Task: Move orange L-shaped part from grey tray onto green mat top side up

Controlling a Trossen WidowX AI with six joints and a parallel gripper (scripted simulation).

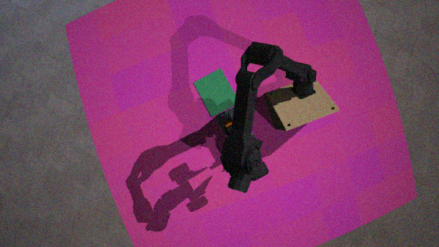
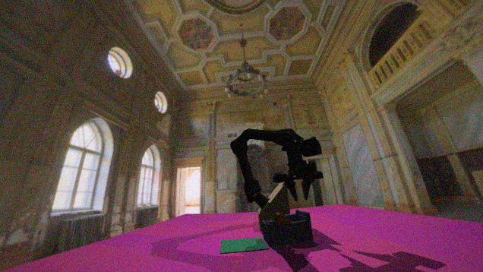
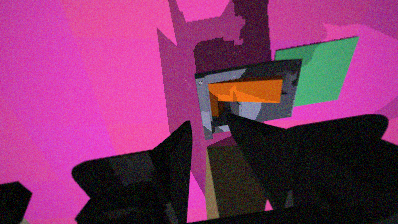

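The grey tray [image 3: 290, 107] [image 2: 288, 233] stands on the magenta table, with the orange L-shaped part [image 3: 250, 91] [image 1: 228, 125] [image 2: 279, 217] in its pocket. Shadows cross the part, and I cannot tell whether one end is raised. In the top view the arm covers most of the tray. The green mat [image 3: 325, 70] [image 1: 212, 87] [image 2: 243, 245] lies flat right beside the tray. My gripper [image 3: 208, 121] [image 2: 300, 194] hangs a short way above the tray, over the end away from the mat. Its fingers are apart with nothing between them.
The arm's tan base plate [image 1: 304, 110] lies on the magenta table [image 1: 121, 69] on the far side of the tray from the mat. The arm arches high from it over the tray. Dark arm shadows fall across the table.
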